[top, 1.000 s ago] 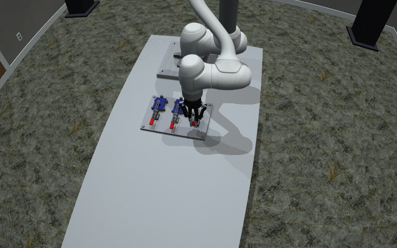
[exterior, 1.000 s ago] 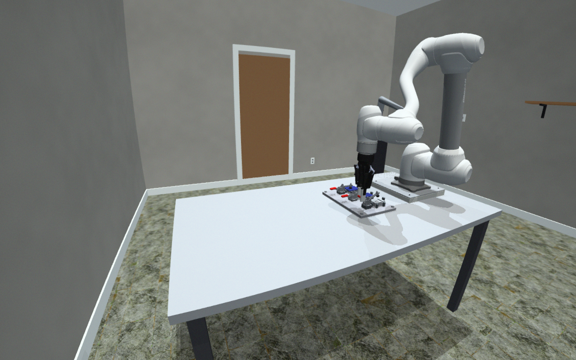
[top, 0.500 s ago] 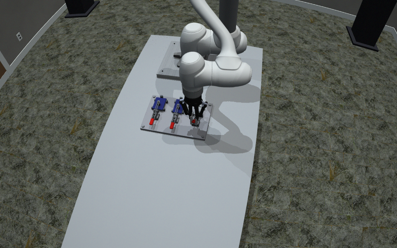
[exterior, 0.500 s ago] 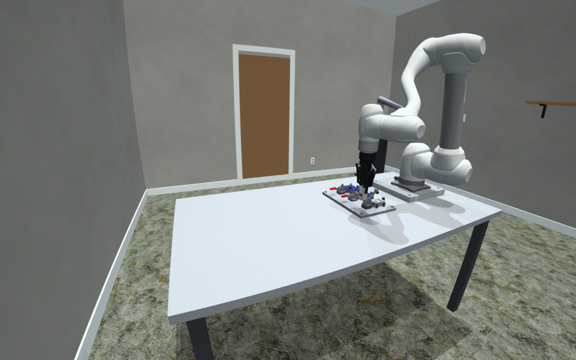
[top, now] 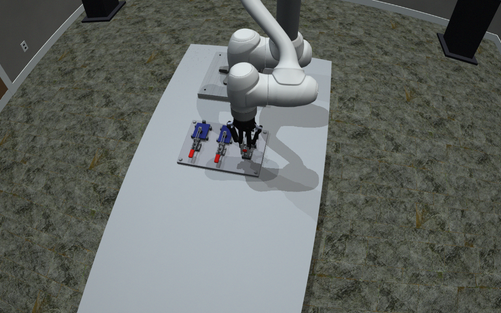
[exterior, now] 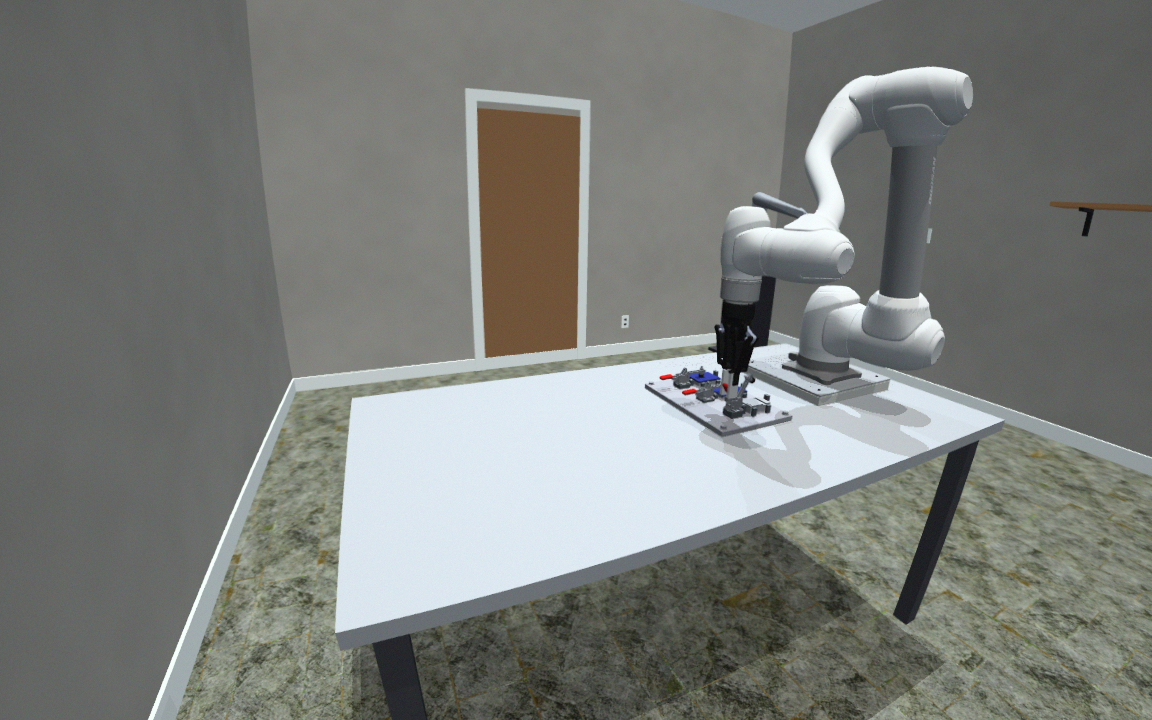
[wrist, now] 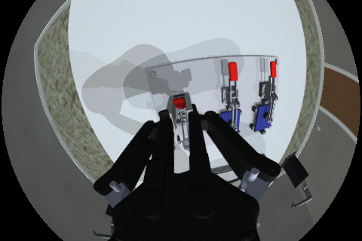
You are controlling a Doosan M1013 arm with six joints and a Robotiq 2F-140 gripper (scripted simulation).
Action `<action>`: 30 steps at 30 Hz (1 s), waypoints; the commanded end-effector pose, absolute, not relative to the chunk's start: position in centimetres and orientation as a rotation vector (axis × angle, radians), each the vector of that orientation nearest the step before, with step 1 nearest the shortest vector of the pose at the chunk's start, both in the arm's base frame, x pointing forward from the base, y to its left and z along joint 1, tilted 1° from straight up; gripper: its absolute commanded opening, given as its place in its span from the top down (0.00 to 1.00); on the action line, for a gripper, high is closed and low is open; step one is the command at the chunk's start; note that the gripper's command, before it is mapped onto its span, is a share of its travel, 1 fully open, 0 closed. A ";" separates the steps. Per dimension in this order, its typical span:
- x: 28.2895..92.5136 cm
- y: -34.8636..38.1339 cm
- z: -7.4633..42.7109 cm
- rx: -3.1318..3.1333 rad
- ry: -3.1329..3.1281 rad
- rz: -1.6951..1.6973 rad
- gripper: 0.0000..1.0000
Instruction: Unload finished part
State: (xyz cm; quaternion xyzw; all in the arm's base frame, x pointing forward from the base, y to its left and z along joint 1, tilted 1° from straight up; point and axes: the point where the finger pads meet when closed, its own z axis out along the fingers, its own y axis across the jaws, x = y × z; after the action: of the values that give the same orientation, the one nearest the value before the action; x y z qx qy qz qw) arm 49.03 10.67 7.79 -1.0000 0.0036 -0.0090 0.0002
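desk [top: 213, 218] carries our plate [top: 190, 155] with two blue blocks [top: 200, 131] clamped. our fingers stand nearly closed around the third clamp's red handle [wrist: 180, 102]; whether they grip it, we cannot tell. the slotted part is hidden beneath.

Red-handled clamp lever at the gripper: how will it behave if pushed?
The clamp lever is probably stiff. It looks like a rigid metal linkage fixed to the fixture plate, so it should pivot rather than flex or slide. It will likely snap over centre instead of moving smoothly. The red grip is small against the gripper, so a push might slip off sideways.
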 end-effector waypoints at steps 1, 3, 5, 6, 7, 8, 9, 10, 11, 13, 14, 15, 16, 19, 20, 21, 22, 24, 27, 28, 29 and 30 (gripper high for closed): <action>48.8 10.7 7.8 -3.141 0.011 -0.028 0.89; 48.6 10.7 7.9 -3.141 0.011 -0.028 0.89; 48.5 10.7 7.9 -3.141 0.011 -0.028 0.89; 48.4 10.7 7.9 -3.141 0.011 -0.028 0.89; 48.4 10.7 7.9 -3.141 0.011 -0.028 0.89; 48.3 10.7 7.9 -3.141 0.011 -0.028 0.89; 48.2 10.7 7.9 -3.141 0.011 -0.028 0.89; 48.2 10.7 7.9 -3.141 0.011 -0.028 0.89; 48.1 10.7 7.9 -3.141 0.011 -0.028 0.89; 48.1 10.7 7.9 -3.141 0.011 -0.028 0.89; 48.1 10.7 7.9 -3.141 0.011 -0.028 0.89; 48.0 10.7 7.9 -3.141 0.011 -0.028 0.89; 48.0 10.7 7.9 -3.141 0.011 -0.028 0.89; 47.8 10.7 7.9 -3.141 0.011 -0.028 0.89; 47.8 10.7 7.9 -3.141 0.011 -0.028 0.89; 47.8 10.7 7.9 -3.141 0.011 -0.028 0.89; 47.7 10.7 7.9 -3.141 0.011 -0.028 0.89; 47.7 10.7 7.9 -3.141 0.011 -0.028 0.89; 47.6 10.7 7.9 -3.141 0.011 -0.028 0.89; 47.6 10.7 7.9 -3.141 0.011 -0.028 0.89; 47.6 10.7 7.9 -3.141 0.011 -0.028 0.89; 47.6 10.7 7.9 -3.141 0.011 -0.028 0.89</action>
State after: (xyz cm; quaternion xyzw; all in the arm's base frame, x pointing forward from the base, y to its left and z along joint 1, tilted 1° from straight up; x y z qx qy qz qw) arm 47.63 10.68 7.89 -1.0000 0.0036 -0.0090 0.0001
